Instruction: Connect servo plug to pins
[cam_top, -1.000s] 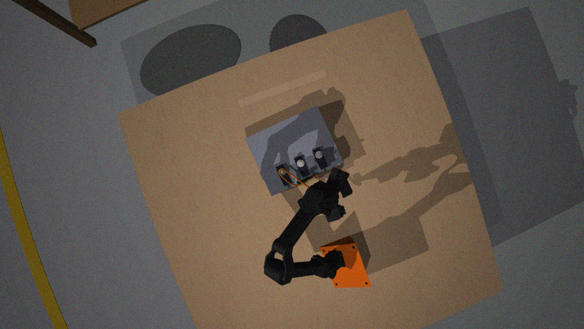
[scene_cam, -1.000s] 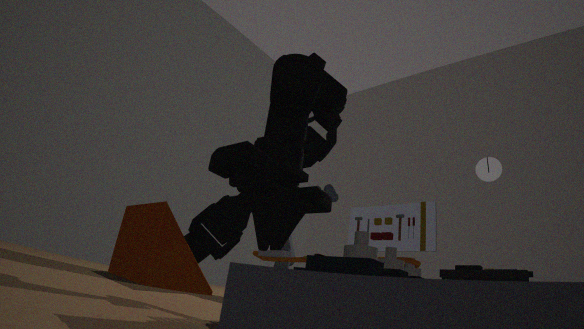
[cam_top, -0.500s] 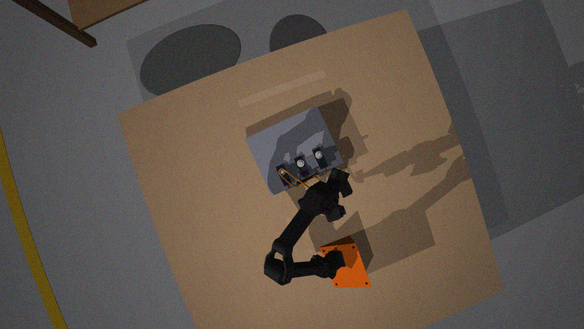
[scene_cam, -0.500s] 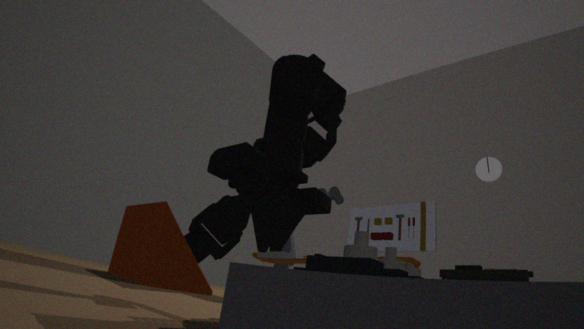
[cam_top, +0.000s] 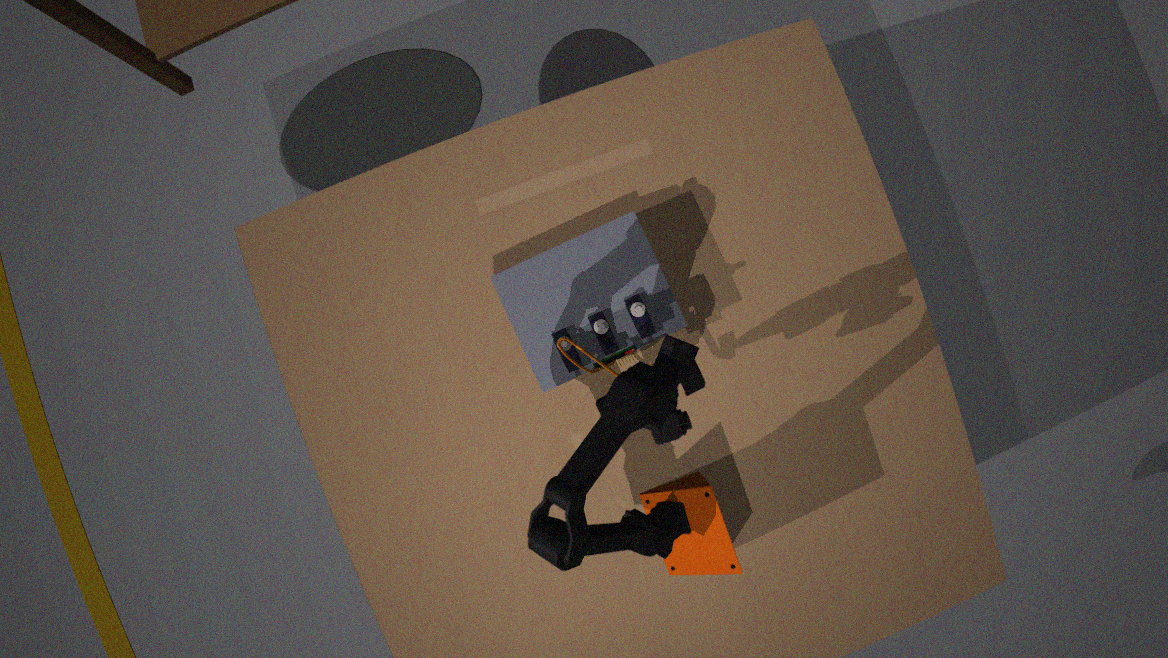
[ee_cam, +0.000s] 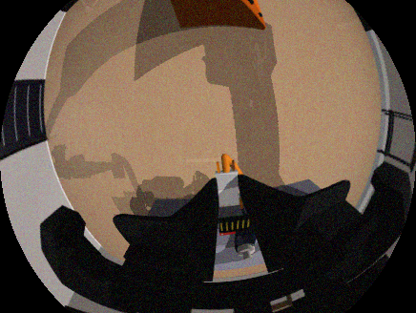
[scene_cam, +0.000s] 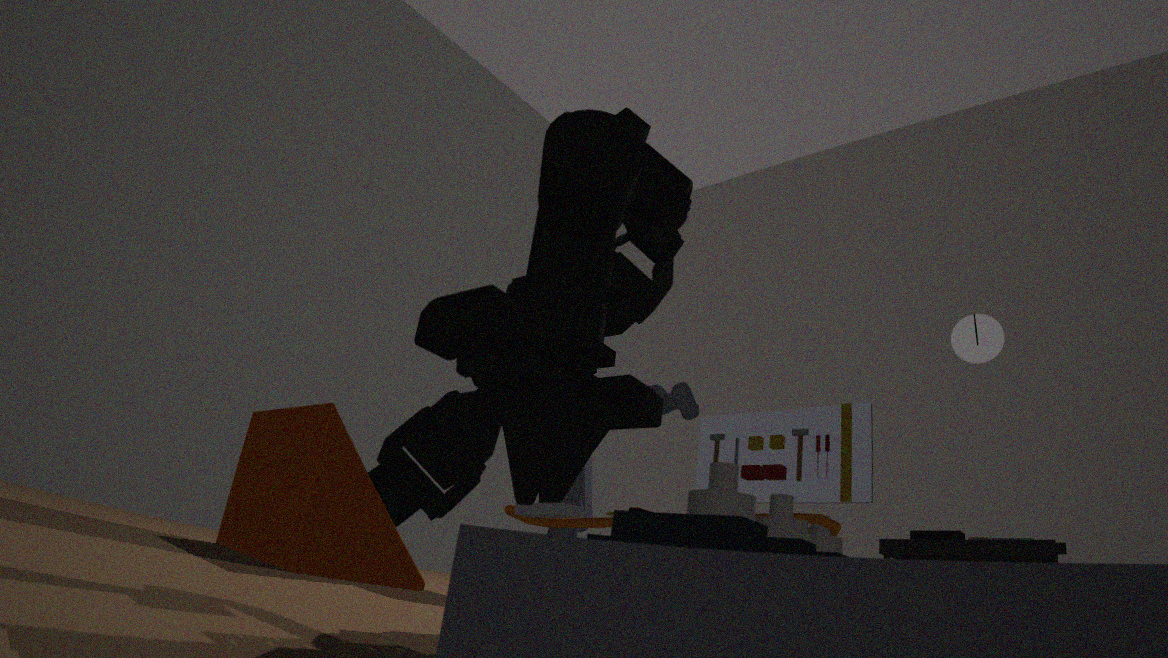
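Observation:
In the wrist view my gripper is shut on the small pale plug. Its orange lead sticks out past the fingertips. Just behind the plug, toward the camera, lies the row of thin pins with its coloured band, and a servo in the holder. From above, the gripper sits at the near edge of the grey holder plate, right at the pin row. The orange lead loops from the left servo to the plug. In the side view the fingers point down at the holder's edge.
Two more servos stand upright on the holder. The arm's orange base is at the near side of the tan table. In the side view a low dark part lies right of the holder, and a tool poster hangs behind.

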Motion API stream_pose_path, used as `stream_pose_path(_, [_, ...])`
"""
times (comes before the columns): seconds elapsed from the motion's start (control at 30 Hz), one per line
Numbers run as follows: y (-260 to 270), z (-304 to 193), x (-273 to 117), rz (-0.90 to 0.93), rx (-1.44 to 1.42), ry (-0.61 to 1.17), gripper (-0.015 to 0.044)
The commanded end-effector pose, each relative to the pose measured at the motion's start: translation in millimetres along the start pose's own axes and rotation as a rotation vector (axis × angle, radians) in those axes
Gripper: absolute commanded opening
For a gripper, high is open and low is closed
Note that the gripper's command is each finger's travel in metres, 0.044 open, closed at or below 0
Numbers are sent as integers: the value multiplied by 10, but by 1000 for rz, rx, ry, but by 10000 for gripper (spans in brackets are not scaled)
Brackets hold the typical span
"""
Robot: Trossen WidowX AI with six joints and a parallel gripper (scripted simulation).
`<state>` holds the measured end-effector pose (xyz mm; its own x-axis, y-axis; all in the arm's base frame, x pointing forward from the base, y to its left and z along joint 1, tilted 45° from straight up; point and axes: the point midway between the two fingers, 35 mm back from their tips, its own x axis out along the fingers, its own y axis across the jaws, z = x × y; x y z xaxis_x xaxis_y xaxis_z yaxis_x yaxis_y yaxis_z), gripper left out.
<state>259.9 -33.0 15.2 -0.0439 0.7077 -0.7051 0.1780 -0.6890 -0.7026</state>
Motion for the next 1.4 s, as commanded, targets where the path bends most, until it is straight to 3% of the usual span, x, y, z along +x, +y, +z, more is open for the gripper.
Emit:
stream_pose_path(0.0, [25, 66, 18, 8, 16, -23, 0])
stream_pose_path(1.37, [25, 66, 18, 8, 16, -23, 0])
